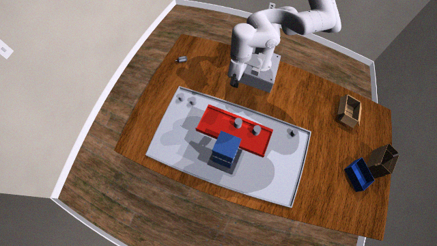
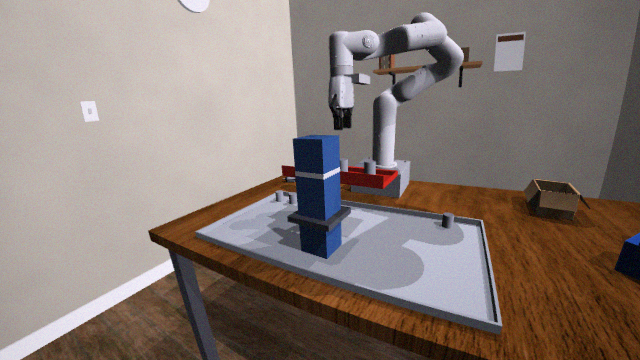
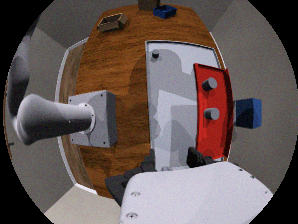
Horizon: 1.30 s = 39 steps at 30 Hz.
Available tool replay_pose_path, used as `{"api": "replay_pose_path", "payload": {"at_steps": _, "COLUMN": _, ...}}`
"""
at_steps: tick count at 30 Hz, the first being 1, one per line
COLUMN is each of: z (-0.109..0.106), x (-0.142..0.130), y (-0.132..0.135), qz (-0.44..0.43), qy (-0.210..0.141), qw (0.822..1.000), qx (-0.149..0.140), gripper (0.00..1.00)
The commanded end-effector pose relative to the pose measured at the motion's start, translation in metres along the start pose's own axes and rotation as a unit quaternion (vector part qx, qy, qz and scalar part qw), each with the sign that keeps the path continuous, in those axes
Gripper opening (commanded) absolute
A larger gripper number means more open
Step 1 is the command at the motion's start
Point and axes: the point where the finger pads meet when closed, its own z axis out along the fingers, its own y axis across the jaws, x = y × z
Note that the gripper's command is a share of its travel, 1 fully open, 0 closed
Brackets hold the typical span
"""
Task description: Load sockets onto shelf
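Reaching out from the base [image 1: 259, 85] [image 2: 405, 175] [image 3: 109, 100] with the arm [image 1: 242, 37] [image 2: 422, 37] [image 3: 50, 117] bent high, last link near vertical. Pointing fingers down at the gripper [image 1: 234, 82] [image 2: 343, 126] [image 3: 171, 156] — partly open, gripping nothing. Up above the tray [image 1: 266, 178] [image 2: 491, 275] [image 3: 180, 44], apart from every socket.

Relative to the gripper: well below and farther out from the base for the red shelf [image 1: 212, 117] [image 2: 362, 178] [image 3: 205, 135]. Mounted on the base-facing side of the blue post [image 1: 229, 143] [image 2: 317, 197] [image 3: 248, 113], roughly level with the white band [image 2: 310, 175]. Lower down, wrapped around the post, with a dark collar [image 2: 312, 221].

Loaded so far with two sockets, upright inside the rim: one near mid-shelf [image 1: 238, 123] [image 2: 344, 165] [image 3: 212, 114], one nearer the end toward the cardboard box [image 1: 349, 111] [image 2: 552, 200] [image 3: 112, 22]. Down on the tray, another three — a close pair in one corner [image 1: 180, 98] [image 2: 279, 196], plus a lone socket [image 1: 292, 132] [image 2: 448, 220] [image 3: 155, 54] near the opposite end. Not touching the shelf or the post with the gripper.
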Motion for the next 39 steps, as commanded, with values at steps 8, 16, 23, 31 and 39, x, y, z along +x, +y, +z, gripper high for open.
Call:
{"api": "replay_pose_path", "payload": {"at_steps": 8, "z": 0.019, "x": -0.112, "y": 0.002, "qz": -0.002, "qy": 0.001, "qw": 1.0, "qx": 0.006, "gripper": 0.61}}
{"api": "replay_pose_path", "payload": {"at_steps": 16, "z": 0.045, "x": -0.211, "y": -0.03, "qz": -0.01, "qy": 0.004, "qw": 1.0, "qx": -0.005, "gripper": 0.61}}
{"api": "replay_pose_path", "payload": {"at_steps": 23, "z": 0.047, "x": -0.215, "y": -0.031, "qz": -0.011, "qy": 0.004, "qw": 1.0, "qx": -0.006, "gripper": 0.61}}
{"api": "replay_pose_path", "payload": {"at_steps": 31, "z": 0.047, "x": -0.215, "y": -0.031, "qz": -0.011, "qy": 0.004, "qw": 1.0, "qx": -0.006, "gripper": 0.61}}
{"api": "replay_pose_path", "payload": {"at_steps": 39, "z": 0.061, "x": -0.215, "y": -0.025, "qz": -0.011, "qy": 0.004, "qw": 1.0, "qx": -0.006, "gripper": 0.61}}
